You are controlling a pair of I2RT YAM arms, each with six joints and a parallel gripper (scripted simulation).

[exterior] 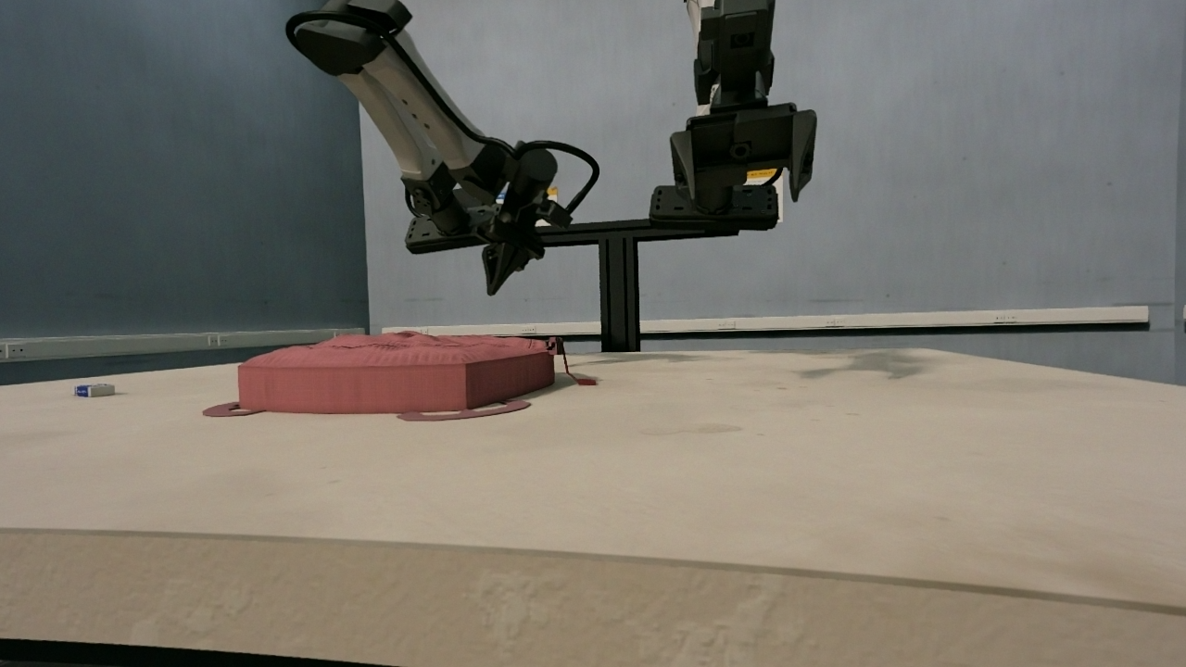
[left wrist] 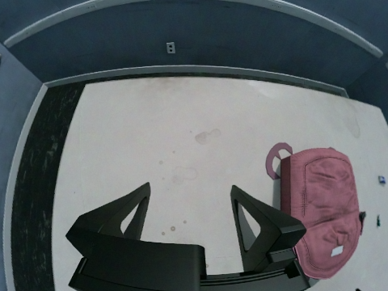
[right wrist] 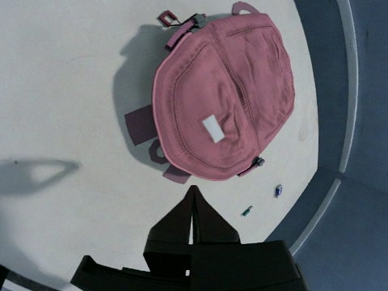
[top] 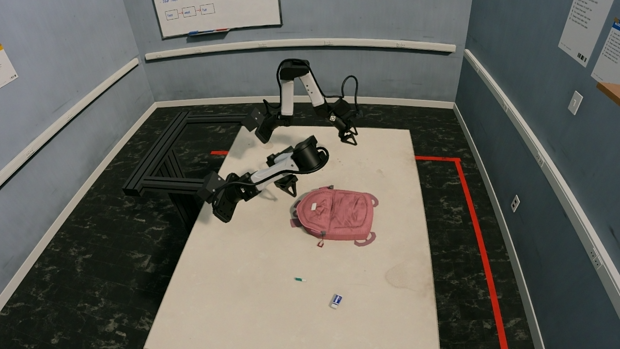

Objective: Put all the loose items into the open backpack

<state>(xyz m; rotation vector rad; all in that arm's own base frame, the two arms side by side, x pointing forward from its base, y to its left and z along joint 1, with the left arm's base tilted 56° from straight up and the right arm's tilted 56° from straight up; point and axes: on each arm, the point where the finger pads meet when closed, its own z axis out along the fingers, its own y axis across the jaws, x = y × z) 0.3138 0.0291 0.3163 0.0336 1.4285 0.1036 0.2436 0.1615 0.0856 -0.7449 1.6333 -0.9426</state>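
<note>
The pink backpack (top: 353,208) (exterior: 347,389) (left wrist: 327,190) (right wrist: 194,101) lies flat on the table, its flap with a white label down over the opening. A small green and white pen-like item (top: 300,279) (left wrist: 378,221) (right wrist: 246,211) and a blue and white eraser-like block (top: 335,301) (exterior: 94,390) (left wrist: 381,179) (right wrist: 279,191) lie apart on the table. My right gripper (top: 294,195) (exterior: 491,292) (right wrist: 193,189) is shut and empty, above the table beside the flap end. My left gripper (top: 350,142) (exterior: 739,192) (left wrist: 191,188) is open and empty, raised well away from the backpack.
The pale table (top: 242,282) (exterior: 746,497) (left wrist: 121,133) carries all these things. Straps and a red zip pull (top: 318,244) (exterior: 586,381) (right wrist: 165,20) stick out around the backpack. A black frame (top: 158,151) holds both arms at one side of the table.
</note>
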